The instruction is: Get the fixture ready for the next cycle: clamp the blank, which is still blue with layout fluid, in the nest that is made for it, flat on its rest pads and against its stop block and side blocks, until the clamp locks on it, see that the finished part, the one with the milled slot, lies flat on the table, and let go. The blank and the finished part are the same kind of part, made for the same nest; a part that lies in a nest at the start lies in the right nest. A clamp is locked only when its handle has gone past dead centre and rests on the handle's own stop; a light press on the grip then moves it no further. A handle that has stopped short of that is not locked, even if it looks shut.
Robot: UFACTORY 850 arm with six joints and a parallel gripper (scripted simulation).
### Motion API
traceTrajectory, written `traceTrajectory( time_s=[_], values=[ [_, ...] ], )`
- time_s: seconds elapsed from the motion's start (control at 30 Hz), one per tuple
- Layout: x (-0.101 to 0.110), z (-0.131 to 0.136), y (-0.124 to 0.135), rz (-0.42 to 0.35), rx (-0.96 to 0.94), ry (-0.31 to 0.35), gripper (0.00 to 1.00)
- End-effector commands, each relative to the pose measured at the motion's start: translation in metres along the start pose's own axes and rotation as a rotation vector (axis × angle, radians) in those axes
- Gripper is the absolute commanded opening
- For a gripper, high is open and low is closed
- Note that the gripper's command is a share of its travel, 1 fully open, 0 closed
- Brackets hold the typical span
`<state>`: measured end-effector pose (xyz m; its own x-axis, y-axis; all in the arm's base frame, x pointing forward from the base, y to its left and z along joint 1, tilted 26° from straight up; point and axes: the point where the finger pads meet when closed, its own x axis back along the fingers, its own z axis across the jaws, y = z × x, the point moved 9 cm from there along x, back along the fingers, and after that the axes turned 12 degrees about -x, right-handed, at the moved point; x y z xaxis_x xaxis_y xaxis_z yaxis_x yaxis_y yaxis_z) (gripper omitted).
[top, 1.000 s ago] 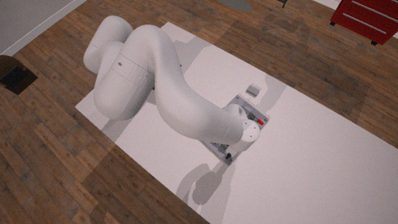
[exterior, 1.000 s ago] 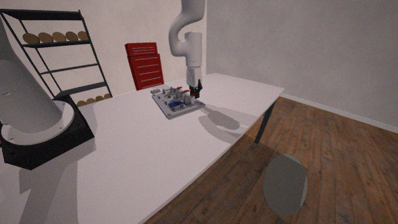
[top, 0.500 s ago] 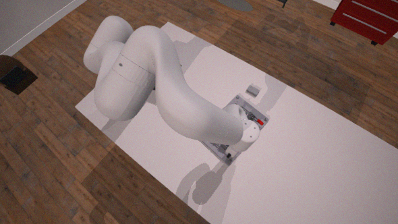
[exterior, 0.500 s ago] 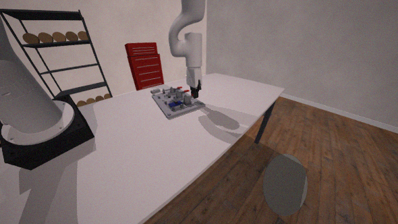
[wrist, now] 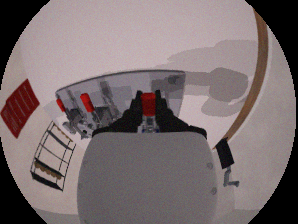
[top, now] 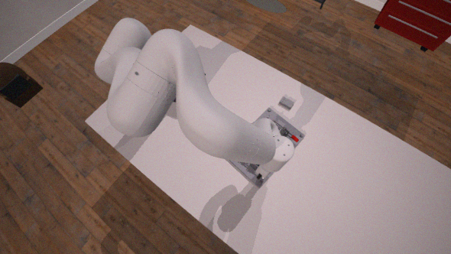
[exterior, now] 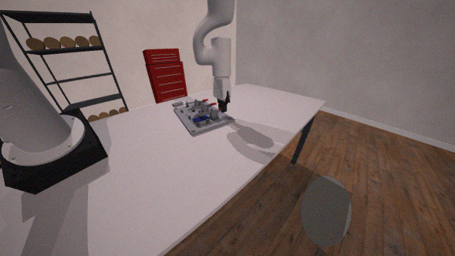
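The claw grips a red clamp handle — blue blank at the fixture's six o'clock.

Upright clamps crowd the fixture plate near the tabletop far edge; the pincer grips one red handle, with open tabletop beyond.

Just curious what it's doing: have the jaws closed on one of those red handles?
Yes, in the wrist view the gripper is shut on a red clamp handle, which sits between its dark fingers.
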<state>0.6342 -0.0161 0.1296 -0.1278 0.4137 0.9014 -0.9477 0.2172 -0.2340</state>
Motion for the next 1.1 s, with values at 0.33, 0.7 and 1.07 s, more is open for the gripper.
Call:
traceTrajectory(
  time_s=[0.33, 0.7, 1.07],
  values=[
    [0.0008, -0.0002, -0.0007, 0.002, 0.000, 0.000, 0.00],
    [-0.0040, -0.0006, -0.0026, 0.002, 0.000, 0.000, 0.00],
    [-0.0041, -0.0006, -0.0026, 0.002, 0.000, 0.000, 0.47]
  ],
)
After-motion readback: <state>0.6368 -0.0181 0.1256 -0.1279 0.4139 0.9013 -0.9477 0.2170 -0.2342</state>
